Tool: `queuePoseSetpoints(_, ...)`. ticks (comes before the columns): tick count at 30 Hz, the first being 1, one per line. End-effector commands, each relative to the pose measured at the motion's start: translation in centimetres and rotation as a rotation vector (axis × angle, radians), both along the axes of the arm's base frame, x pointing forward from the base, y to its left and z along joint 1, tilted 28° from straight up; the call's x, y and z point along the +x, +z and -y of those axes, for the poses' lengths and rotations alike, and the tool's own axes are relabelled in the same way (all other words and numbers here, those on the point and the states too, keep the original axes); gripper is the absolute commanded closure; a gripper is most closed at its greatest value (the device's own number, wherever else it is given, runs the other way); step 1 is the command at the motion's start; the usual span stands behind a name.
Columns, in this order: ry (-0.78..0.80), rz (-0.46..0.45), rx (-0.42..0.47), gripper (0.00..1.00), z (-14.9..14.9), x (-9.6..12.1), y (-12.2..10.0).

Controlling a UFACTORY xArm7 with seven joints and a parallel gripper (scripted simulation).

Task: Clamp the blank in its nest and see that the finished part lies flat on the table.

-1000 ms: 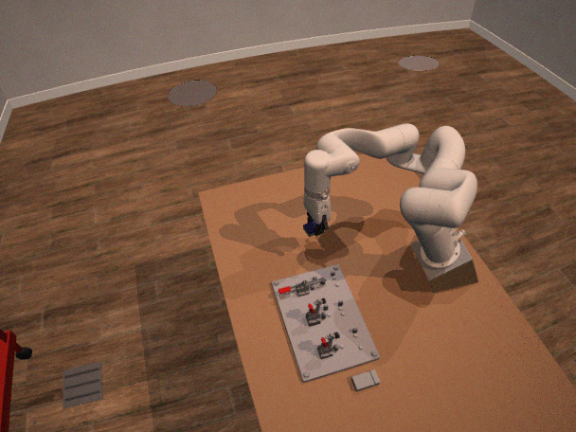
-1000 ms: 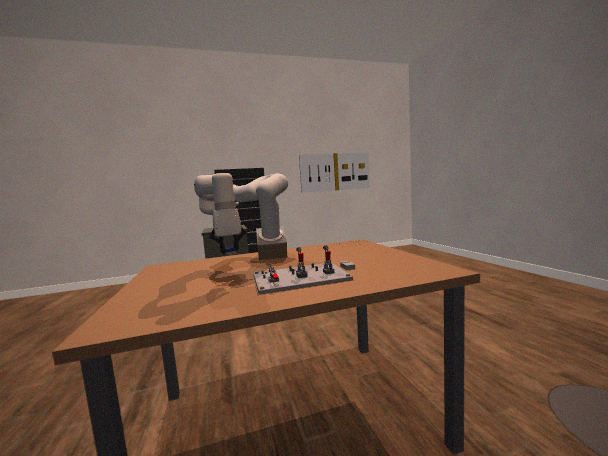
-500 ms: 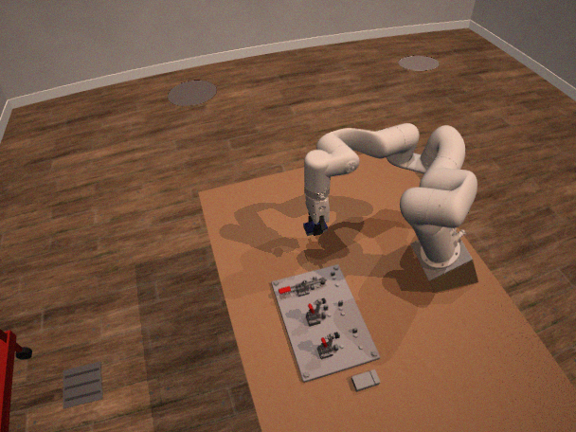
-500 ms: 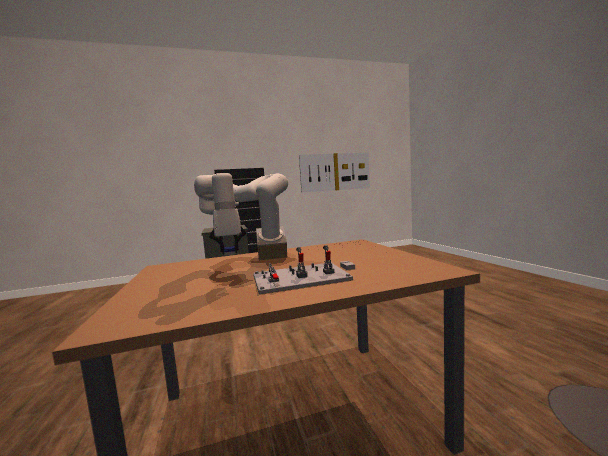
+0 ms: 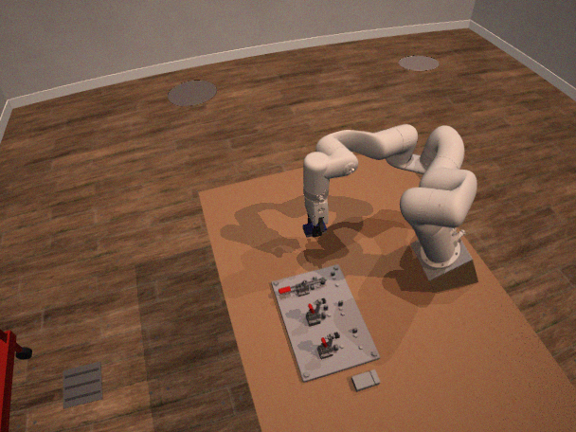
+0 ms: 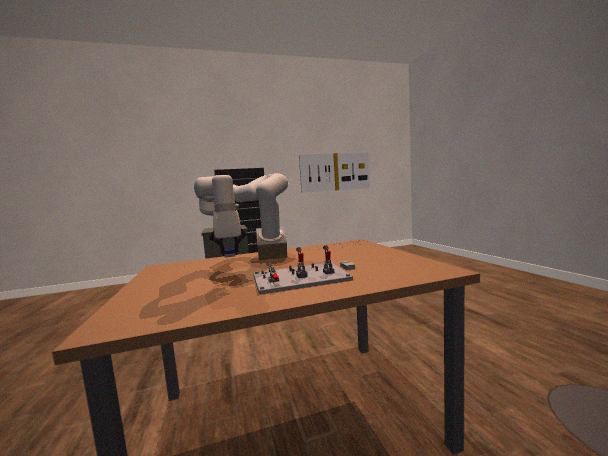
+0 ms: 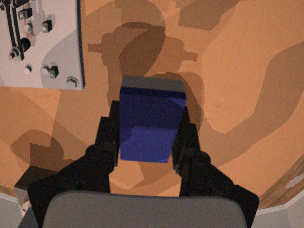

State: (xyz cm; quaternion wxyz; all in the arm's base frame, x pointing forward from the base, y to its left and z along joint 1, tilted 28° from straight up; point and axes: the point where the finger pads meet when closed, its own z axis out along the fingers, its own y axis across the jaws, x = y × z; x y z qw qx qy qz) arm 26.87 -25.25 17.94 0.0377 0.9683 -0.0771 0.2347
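- Top view: the fixture plate [image 5: 332, 367] [image 6: 310, 283] [image 7: 65, 30] lies on the table [image 5: 436, 360] [image 6: 400, 285] [image 7: 235, 90]. Above the table, beyond the plate's end with the lowered red handle [image 5: 284, 290] [image 6: 275, 276], hangs the gripper [image 5: 315, 230] [image 6: 229, 252] [image 7: 148, 116], clear of the plate. The blue blank [image 5: 308, 230] [image 6: 229, 252] [image 7: 150, 125] shows only partly among its dark fingers.
- Also from the top, the other two clamps on the plate, the middle clamp [image 5: 314, 316] [image 6: 301, 270] and the far clamp [image 5: 327, 350] [image 6: 328, 266], have raised red handles. Whether the lowered handle rests on its stop is too small to tell. The finished part [image 5: 364, 381] [image 6: 347, 265] lies flat just beside the plate's opposite end; a dark line crosses it near one end.
- Exterior view: the blank is a sliver of blue between the fingers, to the left of the plate in this picture. The finished part is small beyond the plate's right end, its slot impossible to make out.
- Wrist view: the gripper is closed on the blank, a finger against each side. The plate is cut off at the upper left, with only a corner and some fittings visible; the blank's underside is hidden.

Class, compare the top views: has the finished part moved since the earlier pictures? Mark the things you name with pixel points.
No. The finished part [image 5: 365, 381] [image 6: 347, 265] lies on the table as before, just off the same corner of the fixture plate [image 5: 303, 351] [image 6: 305, 285].
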Motion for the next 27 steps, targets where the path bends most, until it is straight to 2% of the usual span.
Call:
queuePoseSetpoints(1,-0.002,0.002,-0.003,1.00,0.1,0.2,-0.1)
queuePoseSetpoints(27,-0.002,0.002,-0.003,1.00,0.4,1.7,-1.4)
